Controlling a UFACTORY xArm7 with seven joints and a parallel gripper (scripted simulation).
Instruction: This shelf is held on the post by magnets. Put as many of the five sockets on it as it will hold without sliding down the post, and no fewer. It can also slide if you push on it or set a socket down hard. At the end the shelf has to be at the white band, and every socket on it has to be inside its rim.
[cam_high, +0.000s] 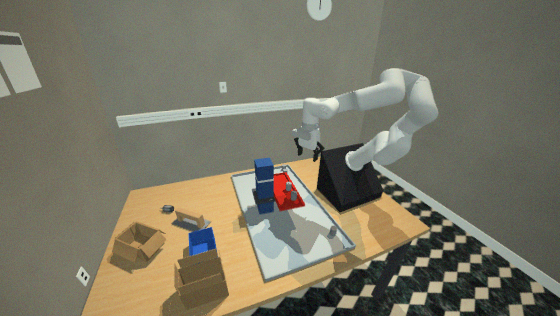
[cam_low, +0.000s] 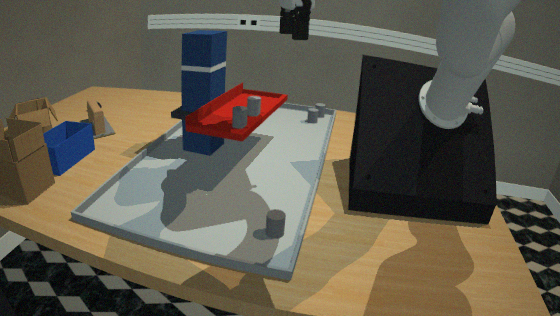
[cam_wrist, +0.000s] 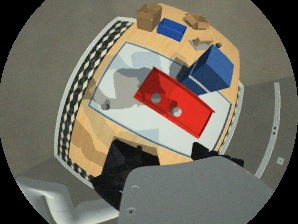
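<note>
Gripper (cam_high: 308, 148) wide open, nothing in it, high over tray's (cam_low: 305, 210) far end. Shelf (cam_low: 215, 117) below and to its side on post (cam_low: 202, 55), under white band (cam_low: 202, 68), w/ two sockets (cam_low: 240, 116) inside rim. Others on tray.

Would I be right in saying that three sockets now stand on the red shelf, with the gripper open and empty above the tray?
Not quite: the red shelf carries two sockets, not three, as the exterior view shows. The others there stand on the grey tray. The gripper is indeed open and empty above the tray.
</note>
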